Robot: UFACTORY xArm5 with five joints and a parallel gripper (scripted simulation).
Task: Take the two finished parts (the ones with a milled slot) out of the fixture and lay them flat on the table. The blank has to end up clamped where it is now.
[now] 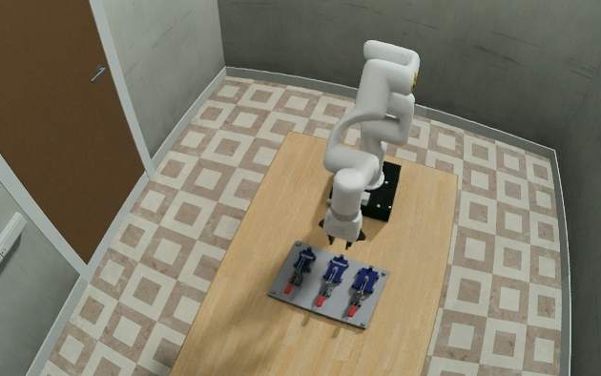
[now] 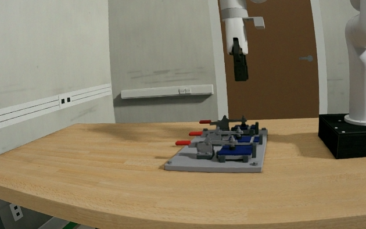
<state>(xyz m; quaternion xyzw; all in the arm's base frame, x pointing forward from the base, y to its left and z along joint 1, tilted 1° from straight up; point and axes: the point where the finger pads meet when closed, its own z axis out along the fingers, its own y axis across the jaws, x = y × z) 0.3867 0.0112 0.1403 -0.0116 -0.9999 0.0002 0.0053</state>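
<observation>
The arm point(image 1: 372, 119) is folded over its black base point(image 1: 392, 210), which is set near the table's point(image 1: 262, 267) far end, and the wrist is pointed straight down. The gripper point(image 1: 341, 244) is held high above the table, over the strip between the base and the fixture's far edge. Its fingers point(image 2: 240, 68) are set about half apart, and nothing is held between them. In the exterior view the two fingers are seen edge-on as one dark bar, so the gap is not shown there; in the top view two dark tips can be told apart below the white wrist.

The fixture point(image 1: 281, 292), a grey plate, is laid across the middle of the table, well clear of the side edges. Three blue parts are seated in it in a row: one point(image 1: 303, 261) toward the left edge, one point(image 1: 337, 268) in the middle, one point(image 1: 365, 279) toward the right edge. Each is pressed by a toggle clamp with a red handle point(image 1: 288, 288) pointing toward the near end.

Which parts carry a milled slot cannot be made out in either view; the clamp arms lie over their tops. The arm's upper links are cut off in the exterior view, and the table's near end is cropped in the top view.
</observation>
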